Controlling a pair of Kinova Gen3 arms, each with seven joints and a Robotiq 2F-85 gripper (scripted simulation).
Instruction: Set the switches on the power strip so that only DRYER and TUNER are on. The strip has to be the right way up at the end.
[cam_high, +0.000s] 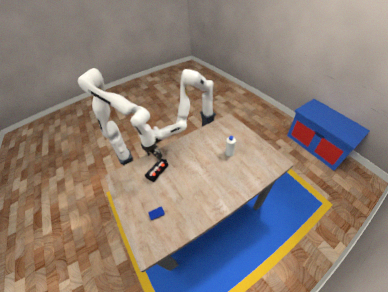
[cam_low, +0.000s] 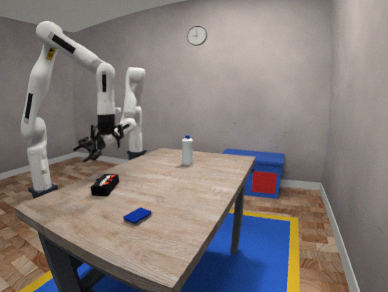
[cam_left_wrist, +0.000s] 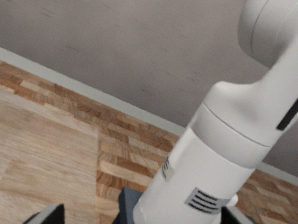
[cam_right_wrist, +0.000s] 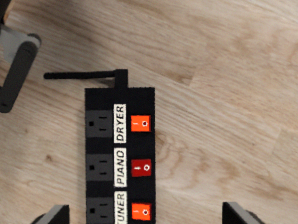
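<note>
The black power strip (cam_high: 150, 176) (cam_low: 101, 189) (cam_right_wrist: 120, 95) lies on the table with its switches facing up. In the right wrist view, the DRYER switch (cam_right_wrist: 140, 123) is bright orange, the PIANO switch (cam_right_wrist: 141, 167) is dark red, and the TUNER switch (cam_right_wrist: 141, 211) is bright orange. The strip's lower end is cut off there; any further switches are hidden in that view. My right gripper (cam_right_wrist: 147, 215) (cam_low: 106, 144) is open and empty, pointing down above the strip. My left gripper (cam_low: 81, 154) is open and empty, held sideways near the right one.
A white bottle (cam_high: 230, 147) (cam_low: 187, 152) with a blue cap stands toward the far end of the table. A small blue block (cam_high: 156, 213) (cam_low: 137, 215) lies on the table. A finger of the left gripper shows at the right wrist view's upper left, close to the strip's cord (cam_right_wrist: 82, 75).
</note>
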